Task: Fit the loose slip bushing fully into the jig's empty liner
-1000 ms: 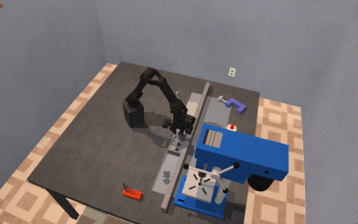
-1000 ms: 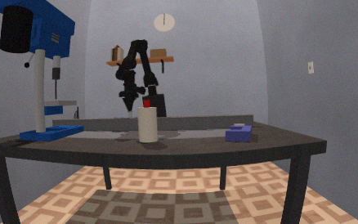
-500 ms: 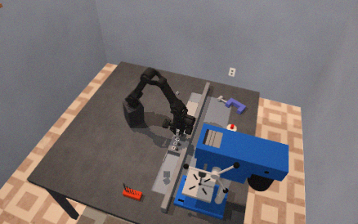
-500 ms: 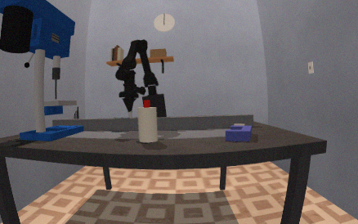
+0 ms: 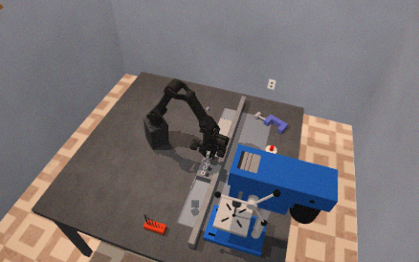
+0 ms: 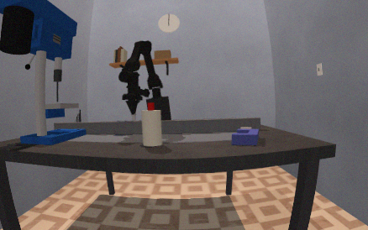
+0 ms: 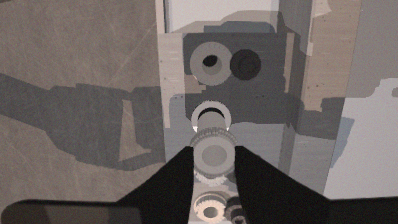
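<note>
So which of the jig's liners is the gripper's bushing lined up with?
The empty middle liner, right ahead of the held bushing; the liners beyond and nearer are already filled.

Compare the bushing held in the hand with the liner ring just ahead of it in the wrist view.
The slip bushing is clamped in the hand above the jig; the empty liner sits in the jig plate. The bushing's head has a knurled rim and a filled face; the liner is a smooth ring around a dark open hole. The bushing looks larger and partly hides the liner's near edge. Both are round and pale grey.
</note>
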Tool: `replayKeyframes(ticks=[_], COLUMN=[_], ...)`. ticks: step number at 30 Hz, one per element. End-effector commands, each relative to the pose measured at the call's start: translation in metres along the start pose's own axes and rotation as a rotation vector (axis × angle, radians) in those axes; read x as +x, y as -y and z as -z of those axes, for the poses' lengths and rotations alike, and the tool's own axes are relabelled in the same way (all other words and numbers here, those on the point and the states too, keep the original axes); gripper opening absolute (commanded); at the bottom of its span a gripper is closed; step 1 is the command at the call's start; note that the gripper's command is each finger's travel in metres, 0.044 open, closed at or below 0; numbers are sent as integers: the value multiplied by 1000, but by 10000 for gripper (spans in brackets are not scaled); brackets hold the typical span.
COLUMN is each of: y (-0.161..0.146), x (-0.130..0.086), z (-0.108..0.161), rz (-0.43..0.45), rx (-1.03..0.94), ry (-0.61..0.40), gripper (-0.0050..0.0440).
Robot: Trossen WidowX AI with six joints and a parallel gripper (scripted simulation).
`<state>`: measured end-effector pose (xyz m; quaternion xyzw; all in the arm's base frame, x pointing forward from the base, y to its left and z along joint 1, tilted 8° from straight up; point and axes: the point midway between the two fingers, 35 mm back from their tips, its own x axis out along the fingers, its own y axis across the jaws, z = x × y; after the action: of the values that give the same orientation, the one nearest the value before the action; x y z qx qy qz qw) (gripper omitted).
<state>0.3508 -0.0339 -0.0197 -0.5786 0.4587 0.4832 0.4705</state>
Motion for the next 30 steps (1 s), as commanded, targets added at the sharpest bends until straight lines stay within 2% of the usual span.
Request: replayKeyframes(ticks=[1,12,18,25,30], y=[8,7,2,2,-1], x=[-7,-6,4,-2,5], z=[1,1,0,0,0], rz=[25,21,3,10,0], rx=[5,4,3,3,1], ry=[-9,-8,-4,-6,-3], gripper=[-50,-50,-50,-50,-50])
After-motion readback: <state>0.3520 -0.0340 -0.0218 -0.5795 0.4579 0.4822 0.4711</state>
